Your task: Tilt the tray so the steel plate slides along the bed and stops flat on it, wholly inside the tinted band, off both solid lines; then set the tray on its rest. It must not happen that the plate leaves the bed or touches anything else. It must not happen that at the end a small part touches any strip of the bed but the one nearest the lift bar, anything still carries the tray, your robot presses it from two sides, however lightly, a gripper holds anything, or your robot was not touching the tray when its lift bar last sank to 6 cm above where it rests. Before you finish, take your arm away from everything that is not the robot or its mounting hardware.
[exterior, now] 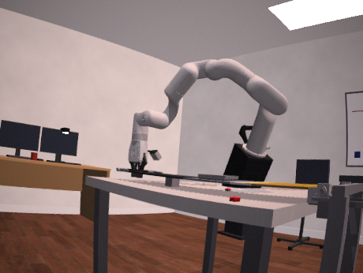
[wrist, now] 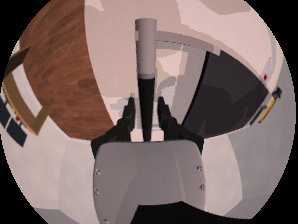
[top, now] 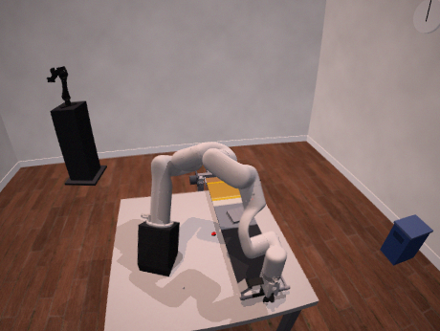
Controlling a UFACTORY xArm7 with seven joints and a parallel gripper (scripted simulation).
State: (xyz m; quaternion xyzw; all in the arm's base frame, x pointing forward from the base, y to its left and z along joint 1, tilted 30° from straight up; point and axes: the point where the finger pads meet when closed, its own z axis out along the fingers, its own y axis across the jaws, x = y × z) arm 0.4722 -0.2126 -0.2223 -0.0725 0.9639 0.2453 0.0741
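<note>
Partly open gripper (top: 269, 299) (exterior: 136, 173) (wrist: 146, 103) at near right, fingers astride tray handle (top: 250, 292) (exterior: 125, 170) (wrist: 146, 50), gripping nothing, steel plate (top: 233, 215) (exterior: 218, 177) well apart, farther off, short of tinted band (top: 224, 190) (exterior: 284, 185).

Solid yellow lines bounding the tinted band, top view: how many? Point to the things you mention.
2: a far line (top: 216, 183) on the band's (top: 225, 190) (exterior: 280, 184) (wrist: 266, 111) far edge, a near line (top: 226, 198) on its near edge. The arm (top: 230, 167) (exterior: 229, 69) may hide part of the right side.
</note>
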